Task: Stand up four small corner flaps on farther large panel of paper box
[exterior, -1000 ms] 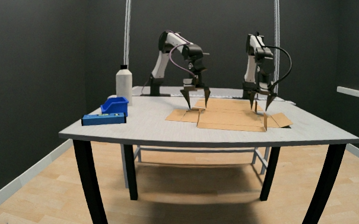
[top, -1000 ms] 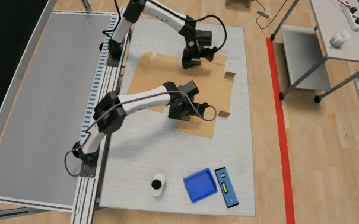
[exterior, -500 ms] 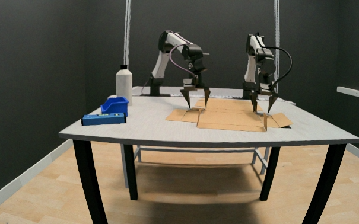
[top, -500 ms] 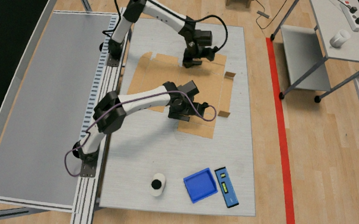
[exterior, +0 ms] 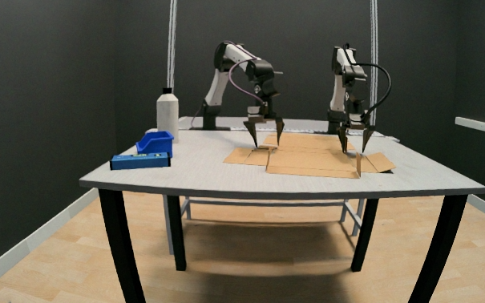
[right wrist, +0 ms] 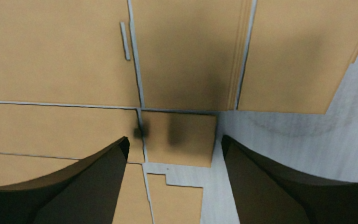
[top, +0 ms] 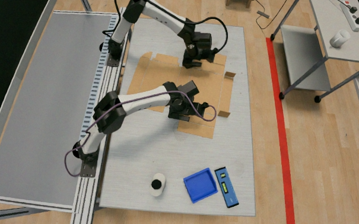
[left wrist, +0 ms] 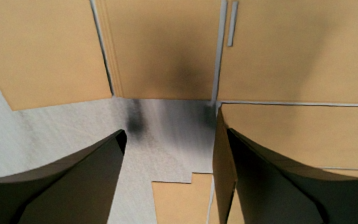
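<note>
Now at the paper box (top: pixel 208 86) (exterior: pixel 313 160) (left wrist: pixel 290 45) (right wrist: pixel 55 50), spread out on the table (top: pixel 146 148) (exterior: pixel 213 180). Base is its farther large panel.

Far-left flap (top: pixel 230 74) (exterior: pixel 358 164) and far-right flap (top: pixel 224 114) stand beyond the base's far crease. Near-left flap (exterior: pixel 346 144) (left wrist: pixel 224 165) also up, at the base's robot-side left corner. Near-right flap (right wrist: pixel 180 140) lies flat at the base's robot-side right corner; likely the step in hand.

Left gripper (top: pixel 193 64) (exterior: pixel 354 151) (left wrist: pixel 176 132) open and empty, inner finger just beside the near-left flap; contact cannot be told. Right gripper (top: pixel 180 119) (exterior: pixel 267 147) (right wrist: pixel 175 139) open too, nothing held, tips spanning the flat flap.

To do it well: get a fingertip under the flap's free outer edge, swing it about its crease well past upright towards the base's middle, hold briefly, ease off. Strong spring-back expected, so stopping at vertical would probably leave it leaning out. Keep the tip low and off the side wing, which could lift or drag the sheet.

Near-right flap points outward from its crease, to the robot's right; its long axis runs the same way, across the robot's reach. Box as a whole unfolds away from the robot, lid side nearer than the base, wings out to both sides.
</note>
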Controlling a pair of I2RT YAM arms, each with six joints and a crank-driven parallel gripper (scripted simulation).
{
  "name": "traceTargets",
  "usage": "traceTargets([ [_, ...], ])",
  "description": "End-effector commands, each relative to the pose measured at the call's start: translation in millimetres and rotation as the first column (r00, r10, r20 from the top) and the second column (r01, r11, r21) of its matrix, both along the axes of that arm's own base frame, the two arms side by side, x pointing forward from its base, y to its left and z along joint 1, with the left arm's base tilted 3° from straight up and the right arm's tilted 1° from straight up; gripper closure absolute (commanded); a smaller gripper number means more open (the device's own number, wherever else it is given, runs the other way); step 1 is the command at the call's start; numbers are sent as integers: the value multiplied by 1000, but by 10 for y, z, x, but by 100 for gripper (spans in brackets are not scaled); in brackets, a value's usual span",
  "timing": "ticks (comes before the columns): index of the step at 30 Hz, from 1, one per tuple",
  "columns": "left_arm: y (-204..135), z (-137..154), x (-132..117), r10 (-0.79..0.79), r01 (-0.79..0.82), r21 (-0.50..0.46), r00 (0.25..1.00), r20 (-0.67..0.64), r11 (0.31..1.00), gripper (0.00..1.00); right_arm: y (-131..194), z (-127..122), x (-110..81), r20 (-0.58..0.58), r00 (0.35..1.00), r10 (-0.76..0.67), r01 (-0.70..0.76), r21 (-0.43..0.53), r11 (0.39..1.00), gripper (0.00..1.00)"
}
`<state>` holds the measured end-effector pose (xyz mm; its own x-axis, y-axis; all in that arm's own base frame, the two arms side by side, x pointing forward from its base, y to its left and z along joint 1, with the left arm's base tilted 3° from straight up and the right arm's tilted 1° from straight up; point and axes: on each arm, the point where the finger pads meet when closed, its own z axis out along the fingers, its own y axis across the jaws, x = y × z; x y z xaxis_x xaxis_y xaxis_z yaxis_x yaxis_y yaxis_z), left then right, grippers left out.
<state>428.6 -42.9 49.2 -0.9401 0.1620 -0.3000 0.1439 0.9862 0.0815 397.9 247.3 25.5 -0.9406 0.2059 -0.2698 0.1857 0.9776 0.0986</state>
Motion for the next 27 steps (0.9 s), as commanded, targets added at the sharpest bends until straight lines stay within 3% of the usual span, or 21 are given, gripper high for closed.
traceTargets([
  [1, -25, -139, -23, 5, -4, 56, 1000, -12, 998, 19, -60, -196, -27, -26, 1000, 3, -3, -21, 1000, 19],
  [27, -21, -143, -22, 6, -5, 68, 1000, -10, 998, 19, 128, -130, 43, 0, 1000, 1, -1, -3, 1000, 19],
])
